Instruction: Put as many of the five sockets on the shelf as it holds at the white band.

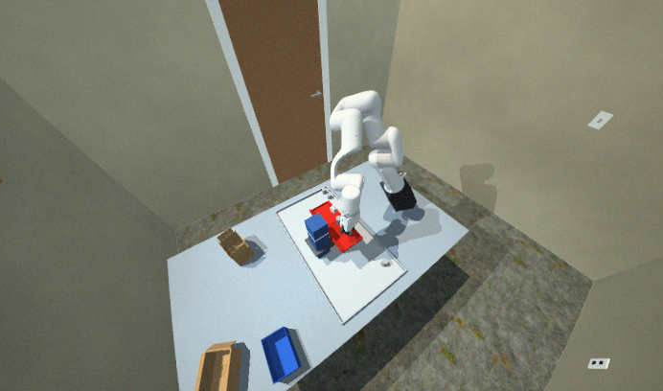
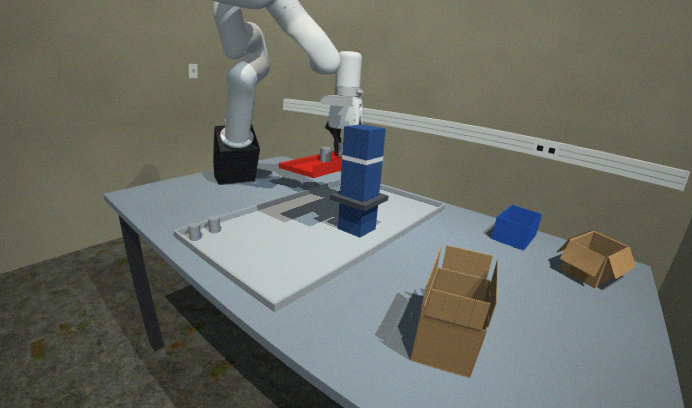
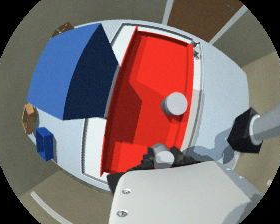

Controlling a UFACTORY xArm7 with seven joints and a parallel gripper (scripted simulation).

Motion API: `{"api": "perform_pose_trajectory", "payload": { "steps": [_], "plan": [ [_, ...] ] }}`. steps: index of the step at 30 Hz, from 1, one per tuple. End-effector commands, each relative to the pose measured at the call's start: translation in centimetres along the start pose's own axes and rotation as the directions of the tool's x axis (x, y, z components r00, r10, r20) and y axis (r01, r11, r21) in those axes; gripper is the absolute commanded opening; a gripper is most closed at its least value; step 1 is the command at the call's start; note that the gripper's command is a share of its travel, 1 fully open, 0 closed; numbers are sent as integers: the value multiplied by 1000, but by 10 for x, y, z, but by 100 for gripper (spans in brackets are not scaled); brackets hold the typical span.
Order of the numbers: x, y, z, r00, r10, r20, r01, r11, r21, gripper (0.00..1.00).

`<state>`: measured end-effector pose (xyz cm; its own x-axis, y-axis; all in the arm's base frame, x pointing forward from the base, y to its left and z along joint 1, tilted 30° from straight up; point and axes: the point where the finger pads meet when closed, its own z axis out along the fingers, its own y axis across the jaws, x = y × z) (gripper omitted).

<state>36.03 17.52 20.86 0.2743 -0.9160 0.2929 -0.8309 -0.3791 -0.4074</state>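
The red shelf [image 1: 342,244] [image 2: 299,166] [image 3: 158,57] juts from the far side of the blue post [image 1: 316,224] [image 2: 360,180] [image 3: 51,75], about level with the white band [image 2: 362,160]. One grey socket [image 2: 325,154] [image 3: 176,103] stands inside its rim. My gripper [image 1: 342,227] [image 2: 337,150] [image 3: 160,154] is shut on a second socket [image 3: 164,158], low over the shelf; whether this touches the shelf floor I cannot tell. Two sockets [image 2: 194,231] [image 2: 214,224] stand in one tray corner, and another socket [image 1: 384,263] stands near the tray's long edge.
A dark collar [image 2: 359,201] rings the post below the shelf. The post stands on a pale rimmed tray [image 1: 348,296] [image 2: 267,273]. A blue bin [image 1: 282,356] [image 2: 516,227] and two cardboard boxes [image 2: 450,339] [image 2: 586,261] stand farther off on the table.
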Motion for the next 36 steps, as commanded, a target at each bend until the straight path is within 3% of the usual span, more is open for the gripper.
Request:
{"api": "perform_pose_trajectory", "payload": {
  "steps": [1, 28, 29, 36],
  "plan": [
    [0, -1, -1, 1000, 0, 1, 0, 1000, 4, 0],
    [0, -1, 0, 1000, 0, 1, 0, 1000, 4, 0],
    [0, -1, 0, 1000, 0, 1, 0, 1000, 4, 52],
    [0, -1, 0, 1000, 0, 1, 0, 1000, 4, 52]
  ]
}}
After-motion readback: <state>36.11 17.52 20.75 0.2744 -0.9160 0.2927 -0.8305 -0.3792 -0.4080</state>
